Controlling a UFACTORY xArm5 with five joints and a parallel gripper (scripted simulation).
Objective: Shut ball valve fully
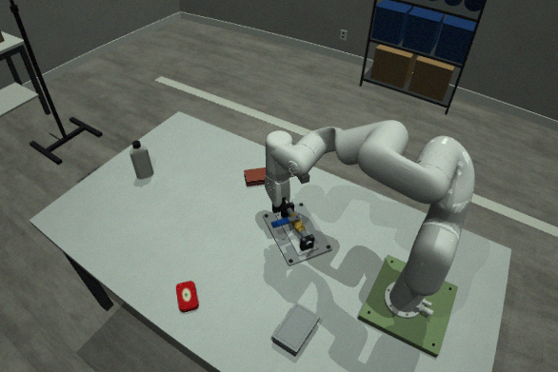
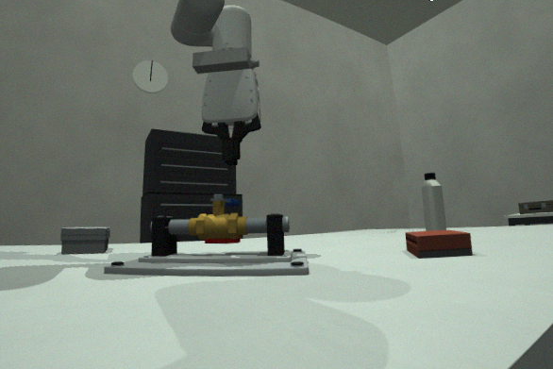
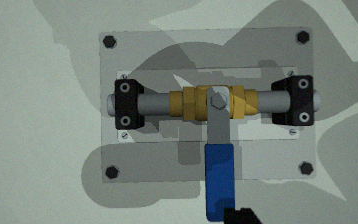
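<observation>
A brass ball valve sits on a grey pipe between two black clamps on a grey baseplate. Its lever with a blue grip stands square to the pipe, pointing toward the bottom of the wrist view. The valve also shows in the top and exterior views. My gripper hangs well above the valve, fingers shut together and empty. A black fingertip shows at the bottom edge of the wrist view, beside the end of the blue grip.
On the table are a grey bottle, a red-brown block, a red flat device and a grey box. The arm's green base plate is at the right. A shelf rack stands behind.
</observation>
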